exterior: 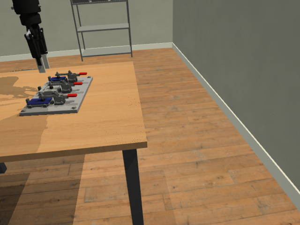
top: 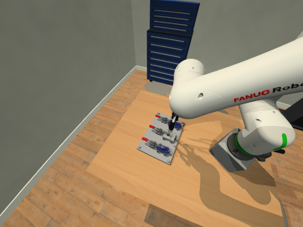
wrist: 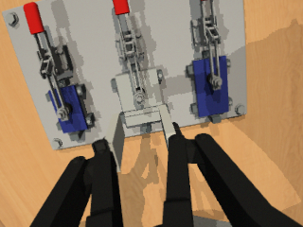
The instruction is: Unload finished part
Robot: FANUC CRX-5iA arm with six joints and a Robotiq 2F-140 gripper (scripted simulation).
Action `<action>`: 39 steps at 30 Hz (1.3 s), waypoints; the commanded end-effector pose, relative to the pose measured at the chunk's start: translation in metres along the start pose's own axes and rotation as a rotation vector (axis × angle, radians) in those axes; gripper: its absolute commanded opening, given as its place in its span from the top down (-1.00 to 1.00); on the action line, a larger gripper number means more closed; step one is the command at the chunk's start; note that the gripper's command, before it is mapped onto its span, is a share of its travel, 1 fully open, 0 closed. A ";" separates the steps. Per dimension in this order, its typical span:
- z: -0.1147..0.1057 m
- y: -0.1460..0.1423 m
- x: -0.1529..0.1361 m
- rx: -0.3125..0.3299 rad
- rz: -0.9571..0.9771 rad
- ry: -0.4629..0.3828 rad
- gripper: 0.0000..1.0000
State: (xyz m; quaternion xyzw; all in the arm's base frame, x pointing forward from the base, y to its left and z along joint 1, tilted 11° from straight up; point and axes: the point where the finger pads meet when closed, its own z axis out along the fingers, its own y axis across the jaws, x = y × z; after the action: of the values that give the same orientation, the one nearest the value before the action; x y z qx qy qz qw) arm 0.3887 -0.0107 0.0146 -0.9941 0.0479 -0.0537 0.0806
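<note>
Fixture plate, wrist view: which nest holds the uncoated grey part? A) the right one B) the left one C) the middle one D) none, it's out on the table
C. The grey finished part sits in the middle nest under the middle toggle clamp, with a blue blank on its left and another blue blank on its right, all on the fixture plate.
</note>
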 end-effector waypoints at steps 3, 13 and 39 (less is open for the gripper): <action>0.000 0.000 0.014 0.000 0.000 0.000 0.44; 0.000 0.000 0.064 0.000 0.000 0.000 0.44; 0.002 0.000 0.132 0.000 0.000 0.000 0.44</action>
State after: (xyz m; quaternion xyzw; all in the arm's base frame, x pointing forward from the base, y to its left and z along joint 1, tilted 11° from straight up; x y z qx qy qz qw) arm 0.5192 -0.0241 0.0266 -0.9941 0.0478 -0.0537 0.0806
